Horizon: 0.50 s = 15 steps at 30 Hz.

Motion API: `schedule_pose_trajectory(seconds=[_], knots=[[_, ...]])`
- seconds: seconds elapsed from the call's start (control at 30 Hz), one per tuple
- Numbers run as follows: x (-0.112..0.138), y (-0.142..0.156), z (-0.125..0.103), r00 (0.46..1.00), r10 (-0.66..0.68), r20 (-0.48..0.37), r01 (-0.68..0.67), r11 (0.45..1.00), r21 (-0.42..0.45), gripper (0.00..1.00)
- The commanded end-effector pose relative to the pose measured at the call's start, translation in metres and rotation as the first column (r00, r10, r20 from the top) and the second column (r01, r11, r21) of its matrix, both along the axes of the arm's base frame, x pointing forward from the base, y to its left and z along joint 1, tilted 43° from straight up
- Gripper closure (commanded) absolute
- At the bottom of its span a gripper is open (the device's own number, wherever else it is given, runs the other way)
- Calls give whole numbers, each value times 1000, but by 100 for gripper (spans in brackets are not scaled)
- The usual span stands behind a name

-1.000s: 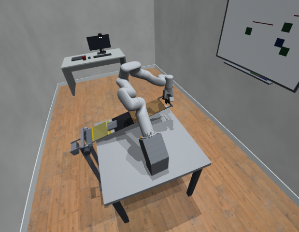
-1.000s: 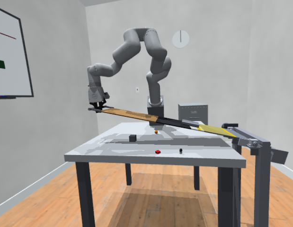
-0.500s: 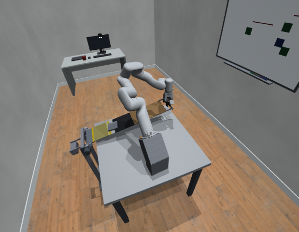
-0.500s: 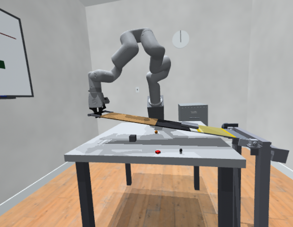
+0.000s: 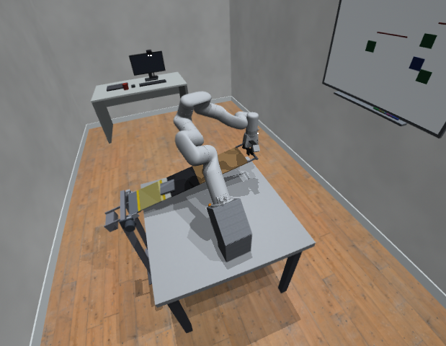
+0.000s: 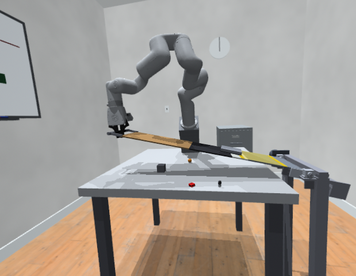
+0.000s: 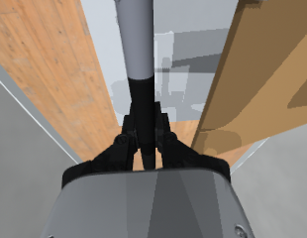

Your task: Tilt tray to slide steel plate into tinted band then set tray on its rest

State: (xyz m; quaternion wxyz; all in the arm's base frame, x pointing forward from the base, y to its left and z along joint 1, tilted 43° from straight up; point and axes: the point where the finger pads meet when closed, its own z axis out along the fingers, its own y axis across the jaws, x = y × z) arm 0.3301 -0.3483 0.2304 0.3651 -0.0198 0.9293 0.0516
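We are taking the table (image 6: 136, 190) as our landmark and working outward from its near edge in the exterior view. Closest to that edge, a small red block (image 6: 191, 184) and a small black peg (image 6: 219, 183) are sitting on the top, with a dark cube (image 6: 161, 167) farther in and an orange ball (image 6: 189, 160) just before the arm's dark pedestal (image 6: 188, 135).

Above the table, the tray (image 6: 160, 138) is slanting down from its raised end over the table's left side to the hinge stand (image 6: 319, 190) just off the table's right side. Our gripper (image 6: 121, 129) is clamping the tray's handle bar (image 7: 139, 55) at the raised end, the jaws standing narrow and closed on the bar, as the wrist view is showing with the black fingers pressing either side of it.

The steel plate (image 6: 231, 149) is lying flat on the bed in the lower half of the tray, over the table's right portion, touching or just above the upper edge of the tinted band (image 6: 259, 158); we cannot tell whether it is overlapping the near solid line. From the top view the steel plate (image 5: 166, 186) is sitting beside the yellow band (image 5: 150, 193).

Beyond the table, a grey cabinet (image 6: 234, 138) is standing against the back wall, and a clock (image 6: 219, 47) is hanging higher up.
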Motion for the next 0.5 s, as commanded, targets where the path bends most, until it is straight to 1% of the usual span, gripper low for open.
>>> schedule_pose_trajectory(seconds=[0.0,0.07,0.1,0.27,0.3,0.47], knots=[[-14,0,14,1000,-30,1,30,999,-25,100],[9,-5,-10,1000,-30,1,30,999,-25,100],[12,-6,-14,1000,-30,1,30,999,-25,100],[12,-6,-14,1000,-30,1,30,999,-25,100],[17,-6,-19,1000,-30,1,30,999,-25,100],[18,-6,-20,1000,-30,1,30,999,-25,100]])
